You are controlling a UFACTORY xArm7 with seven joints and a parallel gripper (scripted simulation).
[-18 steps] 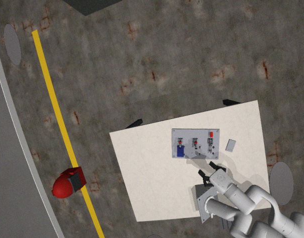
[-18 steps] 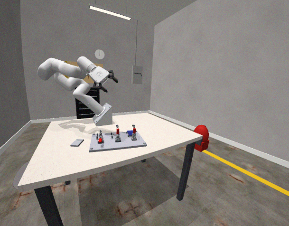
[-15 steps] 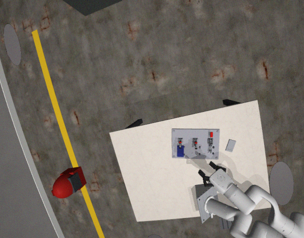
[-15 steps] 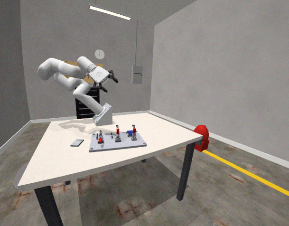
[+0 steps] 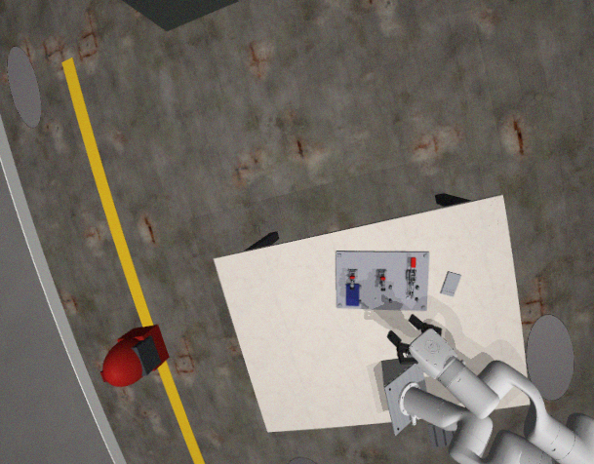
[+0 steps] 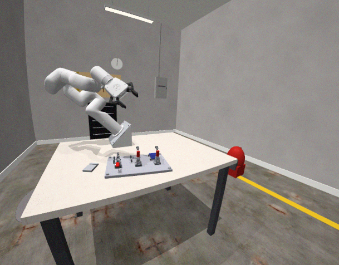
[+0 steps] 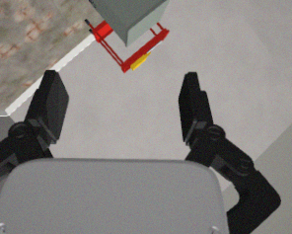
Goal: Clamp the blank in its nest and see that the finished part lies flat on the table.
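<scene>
The grey fixture plate lies on the white table and carries three toggle clamps. The blue blank lies in the nest at the plate's left end, and also shows in the side view. The red handle of its clamp stands upright, as does that of the middle clamp. The third clamp's handle lies down. A grey part lies flat on the table beside the plate; its slot is too small to see. My gripper is open and empty, high above the table, apart from the plate.
The arm's base stands on the table behind the plate. A red object sits at the table's far corner. The wrist view shows only my open fingers, wall and floor.
</scene>
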